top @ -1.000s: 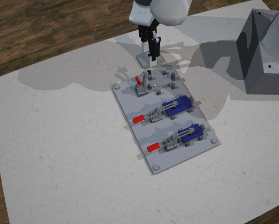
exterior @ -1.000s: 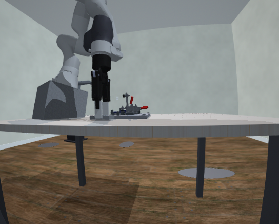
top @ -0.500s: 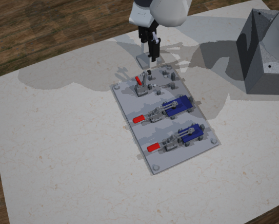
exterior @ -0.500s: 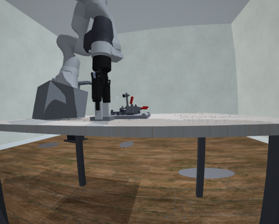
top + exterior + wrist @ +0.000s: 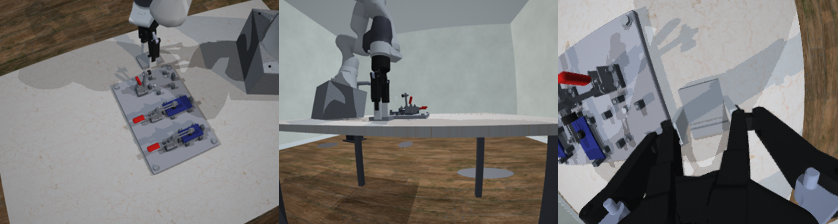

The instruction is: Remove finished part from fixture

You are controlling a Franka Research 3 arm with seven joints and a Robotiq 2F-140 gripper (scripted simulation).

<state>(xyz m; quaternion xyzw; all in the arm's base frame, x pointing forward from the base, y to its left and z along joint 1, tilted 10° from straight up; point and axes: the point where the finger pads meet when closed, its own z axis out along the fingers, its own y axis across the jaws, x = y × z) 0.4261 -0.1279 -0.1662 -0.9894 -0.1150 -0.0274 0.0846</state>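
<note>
The grey finished part (image 5: 142, 61) is between the fingers of my gripper (image 5: 148, 57), which is shut on it. It is low over the white table, just beyond the far end of the fixture plate (image 5: 164, 115). In the wrist view the part (image 5: 703, 111) faces up with a slot line across it, right beside the plate's edge (image 5: 652, 72). I cannot tell whether it touches the table. The far toggle clamp (image 5: 139, 82) stands open with its red handle up and its nest is empty. Two blue blanks (image 5: 179, 105) (image 5: 191, 133) sit under closed clamps.
The grey robot pedestal (image 5: 261, 51) stands at the right rear of the table. The table's far edge runs close behind the gripper. In the side view the gripper (image 5: 381, 109) hangs between the pedestal (image 5: 339, 104) and the fixture (image 5: 410, 115).
</note>
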